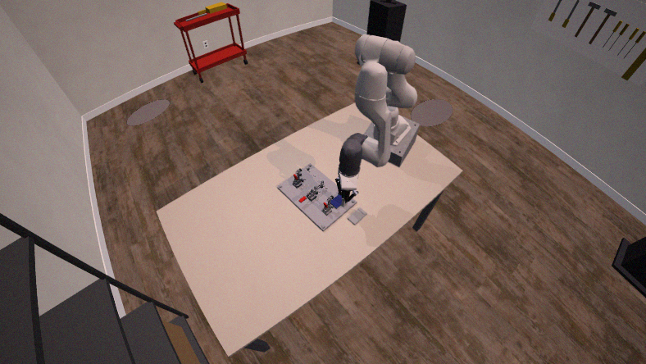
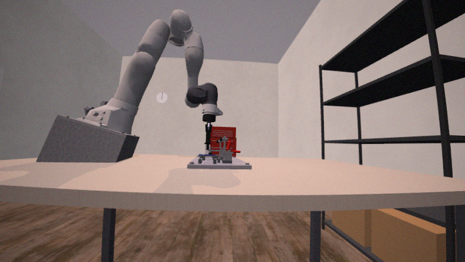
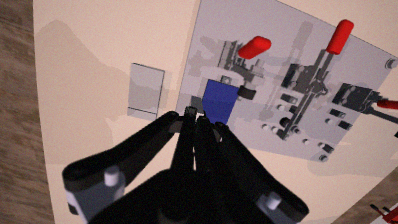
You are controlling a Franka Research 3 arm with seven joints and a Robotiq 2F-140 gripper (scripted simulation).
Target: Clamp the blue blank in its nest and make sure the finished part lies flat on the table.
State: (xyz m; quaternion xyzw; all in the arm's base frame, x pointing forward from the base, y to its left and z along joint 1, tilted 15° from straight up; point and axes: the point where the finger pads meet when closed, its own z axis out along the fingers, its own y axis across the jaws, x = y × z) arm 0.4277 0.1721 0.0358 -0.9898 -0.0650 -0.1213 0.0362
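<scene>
The blue blank (image 1: 336, 201) (image 2: 206, 155) (image 3: 220, 100) lies in the nest at the fixture plate's end nearest the finished part. Its exact seating cannot be told. That nest's clamp has a red handle (image 1: 325, 205) (image 3: 255, 47) standing up; its black bar tip (image 3: 246, 93) shows beside the blank's edge in the wrist view, and it does not look locked. The grey finished part (image 1: 357, 216) (image 3: 146, 90) lies flat on the table beside the plate, a line across one end. My gripper (image 1: 345, 202) (image 3: 194, 104) is shut and empty, close over the blank's edge; contact cannot be told.
The fixture plate (image 1: 288, 188) (image 2: 219, 166) (image 3: 295, 12) also bears a middle clamp with a low red handle (image 1: 302, 198) (image 3: 341, 37) and a far clamp with a red handle (image 1: 296, 177) (image 3: 387, 104). No part shows in their nests. Raised clamp parts stand near my fingers.
</scene>
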